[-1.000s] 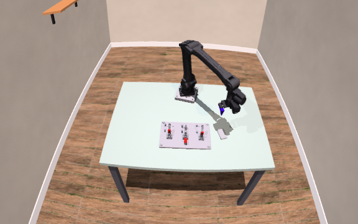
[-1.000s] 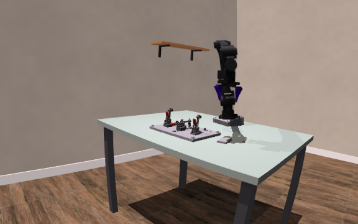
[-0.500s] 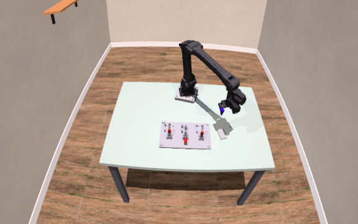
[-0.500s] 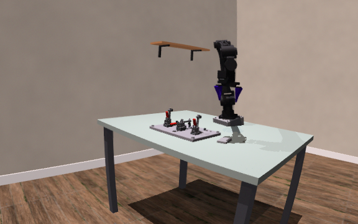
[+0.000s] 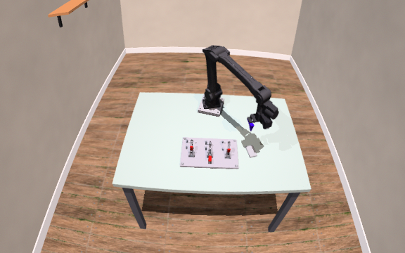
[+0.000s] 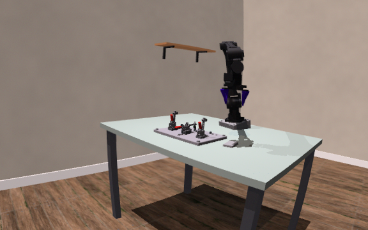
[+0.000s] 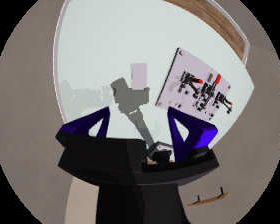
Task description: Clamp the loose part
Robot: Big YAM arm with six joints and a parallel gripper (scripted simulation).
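Observation:
The loose part [image 5: 252, 151] [image 6: 230, 144] [image 7: 139, 76] is a pale, flat rectangular block lying on the table just right of the fixture in the top view. The fixture plate [image 5: 199, 164] [image 6: 214, 139] [image 7: 178, 62] carries three red-handled clamps. The left clamp [image 5: 191, 149] [image 6: 172, 123] and right clamp [image 5: 228, 151] [image 6: 200, 130] have handles standing up and bars raised. The middle clamp's red handle [image 5: 209, 159] [image 6: 177, 127] lies low toward the front, its bar about level. Pad layouts are too small to read. My gripper [image 6: 234, 105] [image 7: 138, 110] is open and empty, high above the table behind the part.
The arm's base [image 5: 209, 112] [image 6: 235, 124] stands at the table's back edge, behind the fixture. The raised clamps stick up from the plate on both sides of the middle one. An orange wall shelf [image 5: 69, 8] [image 6: 185, 47] hangs well away from the arm.

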